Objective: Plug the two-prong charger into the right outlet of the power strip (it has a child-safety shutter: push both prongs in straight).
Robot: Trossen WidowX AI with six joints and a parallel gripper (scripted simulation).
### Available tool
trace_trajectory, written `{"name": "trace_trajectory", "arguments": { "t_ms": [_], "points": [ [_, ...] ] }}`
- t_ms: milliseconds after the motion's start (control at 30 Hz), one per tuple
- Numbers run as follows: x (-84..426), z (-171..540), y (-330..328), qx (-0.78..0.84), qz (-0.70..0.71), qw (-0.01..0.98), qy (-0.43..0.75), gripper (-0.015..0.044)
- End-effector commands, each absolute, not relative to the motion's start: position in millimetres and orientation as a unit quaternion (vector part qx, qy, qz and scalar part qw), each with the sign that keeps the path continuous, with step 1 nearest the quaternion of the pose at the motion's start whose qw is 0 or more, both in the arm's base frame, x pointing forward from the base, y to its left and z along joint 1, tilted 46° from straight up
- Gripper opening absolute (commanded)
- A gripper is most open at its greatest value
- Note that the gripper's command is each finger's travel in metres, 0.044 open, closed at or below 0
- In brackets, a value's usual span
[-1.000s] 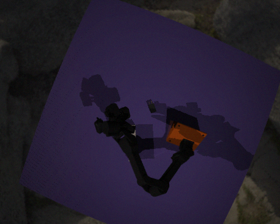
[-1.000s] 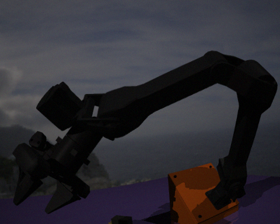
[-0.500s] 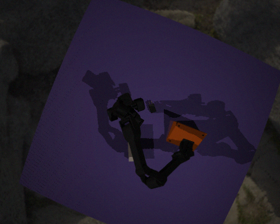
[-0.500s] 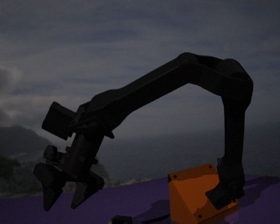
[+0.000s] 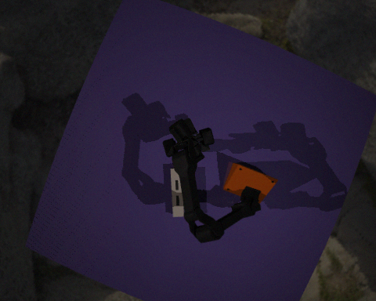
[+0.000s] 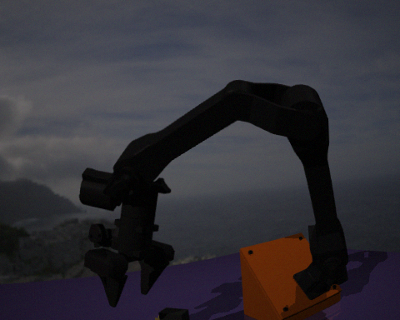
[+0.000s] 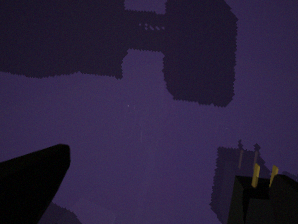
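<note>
The charger is a small dark block (image 7: 252, 205) (image 6: 174, 313) with two yellow prongs (image 7: 256, 175). In the wrist view it is at the lower right, beside the right finger and partly hidden by it. In the top view the arm hides it. My gripper (image 5: 188, 143) (image 6: 129, 299) (image 7: 169, 169) is open and empty, pointing down above the table, with the charger off toward one finger rather than centred. The power strip (image 5: 178, 212) is pale, with two dark outlets showing in the top view. The forearm covers its right side.
An orange wedge-shaped block (image 5: 242, 178) (image 6: 270, 267) stands right by the arm's base. The purple table (image 5: 230, 63) (image 6: 41, 296) carries large arm shadows, which also cross the power strip's surroundings. Rocks lie beyond the table edges.
</note>
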State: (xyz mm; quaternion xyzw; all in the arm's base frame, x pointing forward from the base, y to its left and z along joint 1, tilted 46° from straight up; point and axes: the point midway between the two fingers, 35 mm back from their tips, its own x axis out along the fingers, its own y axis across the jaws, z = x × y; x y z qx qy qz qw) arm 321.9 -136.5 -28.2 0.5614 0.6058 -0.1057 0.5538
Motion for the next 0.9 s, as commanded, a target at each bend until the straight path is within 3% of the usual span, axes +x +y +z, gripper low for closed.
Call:
{"name": "trace_trajectory", "arguments": {
  "t_ms": [0,433,867],
  "points": [
    [305,-35,-137,0.554,-0.095,0.536,0.630,0.0440],
    [249,-42,-132,0.542,-0.025,0.463,0.701,0.0440],
    [247,-53,-122,0.542,-0.020,0.460,0.703,0.0440]
  ]
}}
